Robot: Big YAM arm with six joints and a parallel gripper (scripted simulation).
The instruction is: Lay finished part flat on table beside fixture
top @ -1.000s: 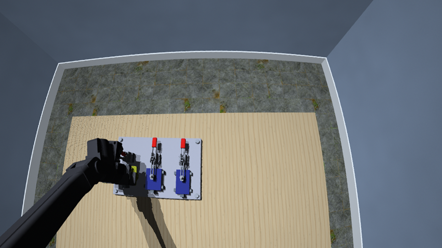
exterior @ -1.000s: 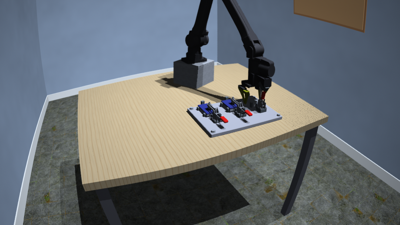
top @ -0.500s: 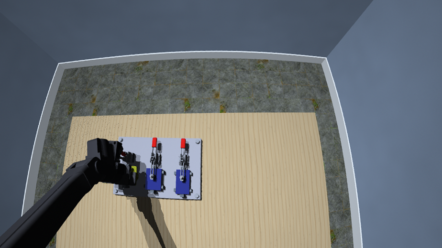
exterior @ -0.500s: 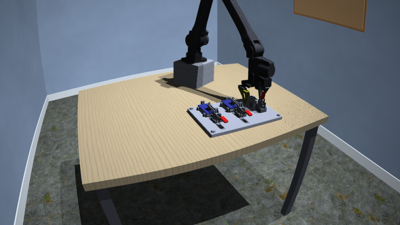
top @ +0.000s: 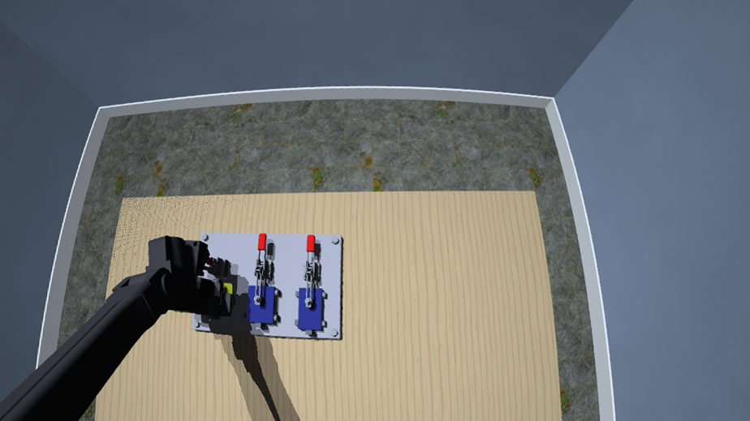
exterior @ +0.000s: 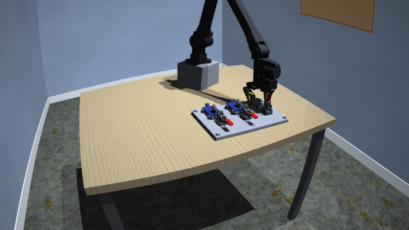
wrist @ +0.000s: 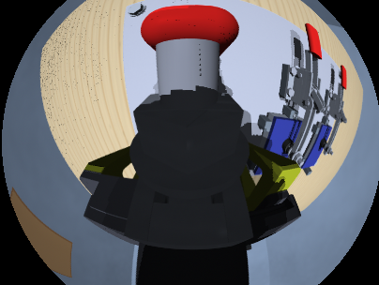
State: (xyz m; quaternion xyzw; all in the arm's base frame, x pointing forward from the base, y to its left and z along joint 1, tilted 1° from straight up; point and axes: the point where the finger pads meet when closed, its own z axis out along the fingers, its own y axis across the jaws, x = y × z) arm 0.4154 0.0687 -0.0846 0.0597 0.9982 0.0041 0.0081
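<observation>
Grey fixture (exterior: 258, 124) holds our wide-open, empty gripper (exterior: 259, 98) above its right station, so we judge the next move is releasing that red-handled clamp (wrist: 189, 27).

Dark grey part (exterior: 258, 103) sits in fixture (exterior: 274, 122) end station, beside 2 clamped blue blanks (exterior: 235, 106)

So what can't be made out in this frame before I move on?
- Finished part: top view, the arm and hand cover the third station; no milled slot shows.
- Third clamp's state: wrist view shows only its red handle; the dark clamp body hides the rest.
- Fingertip contact: exterior view, the open hand straddles that station, too small to tell whether it touches.
- Blue blanks: their clamp pads are too small to judge.
</observation>
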